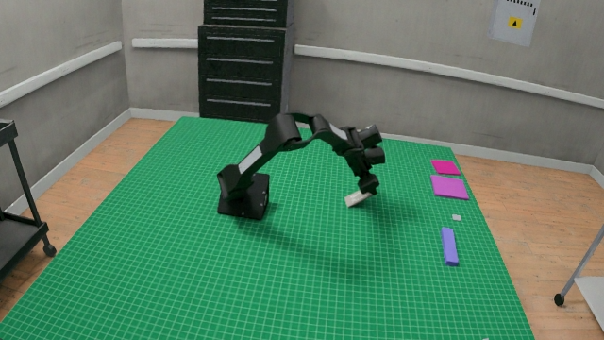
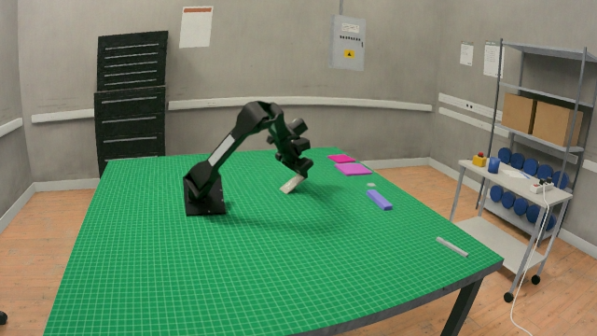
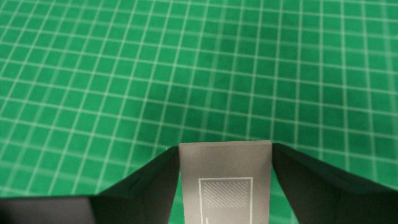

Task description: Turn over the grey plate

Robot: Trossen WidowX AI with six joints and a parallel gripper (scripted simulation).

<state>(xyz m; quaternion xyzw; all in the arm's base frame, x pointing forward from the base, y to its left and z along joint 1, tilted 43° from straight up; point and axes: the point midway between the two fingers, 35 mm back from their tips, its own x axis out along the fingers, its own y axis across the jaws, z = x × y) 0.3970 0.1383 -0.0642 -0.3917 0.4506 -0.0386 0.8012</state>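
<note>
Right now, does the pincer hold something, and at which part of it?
Yes. The pincer holds the grey plastic plate by its two side edges near one end; the plate hangs tilted above the mat.

Grey walls (image 2: 261, 56) with a white rail (image 2: 298, 101) enclose a wood-plank floor (image 2: 19, 243). A black drawer cabinet (image 2: 131, 98) stands against the back wall, beside a paper notice (image 2: 196, 27) and a grey electrical panel (image 2: 347, 42). At the right, a metal shelf rack (image 2: 579, 93) holds cardboard boxes (image 2: 541, 117) and blue discs (image 2: 518, 161), behind a grey cart (image 2: 508, 184). A dark trolley (image 1: 21, 179) stands at the left. The table (image 2: 420, 303) carries a green gridded mat.
</note>
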